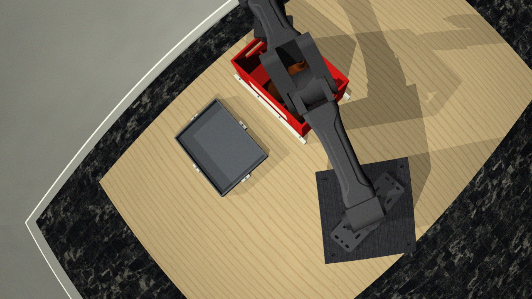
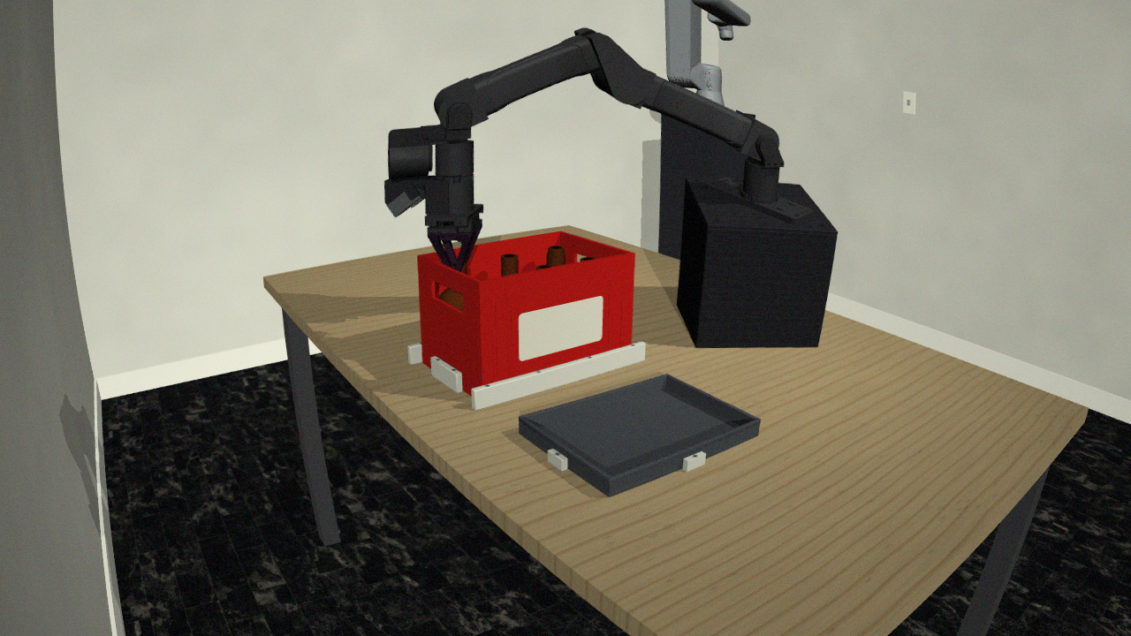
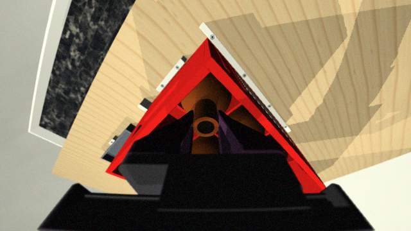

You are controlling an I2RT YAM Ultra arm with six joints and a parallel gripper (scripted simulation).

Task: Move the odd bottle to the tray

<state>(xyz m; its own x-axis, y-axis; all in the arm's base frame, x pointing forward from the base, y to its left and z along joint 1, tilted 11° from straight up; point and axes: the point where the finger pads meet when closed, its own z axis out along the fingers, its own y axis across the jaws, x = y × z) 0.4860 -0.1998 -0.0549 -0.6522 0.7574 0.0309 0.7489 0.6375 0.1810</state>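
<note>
So the arm (image 1: 331,148) (image 2: 537,75) is reaching out from its black base block (image 1: 405,238) (image 2: 759,284), arching high over the crate (image 1: 303,128) (image 2: 494,340) (image 3: 189,80), with its wrist section hanging pretty much straight down at the end farther from the base. The gripper (image 2: 454,267) (image 3: 205,115) is pointing down and its fingers are pinching the neck of a brown bottle (image 2: 452,298) (image 3: 205,107), one on each side. That bottle is standing in the crate's corner compartment, body down below the rim. Can't tell if its neck is the odd one, sorry.

Room-wise it's kinda snug: the fingertips are dipping in just beside the end wall, the one with the handle slot, and two crate walls are meeting right around the bottle. More brown necks (image 2: 509,265) are poking up farther along inside. Above the rim, the wrist is sitting over the walls.

The tray (image 1: 223,141) (image 2: 633,427) (image 3: 120,144) is lying flat near the crate's long side, nothing standing on it, low rim all round. A long white strip (image 1: 278,118) (image 2: 561,374) is running along the crate's foot between the two, with bare wood separating it from the tray.
</note>
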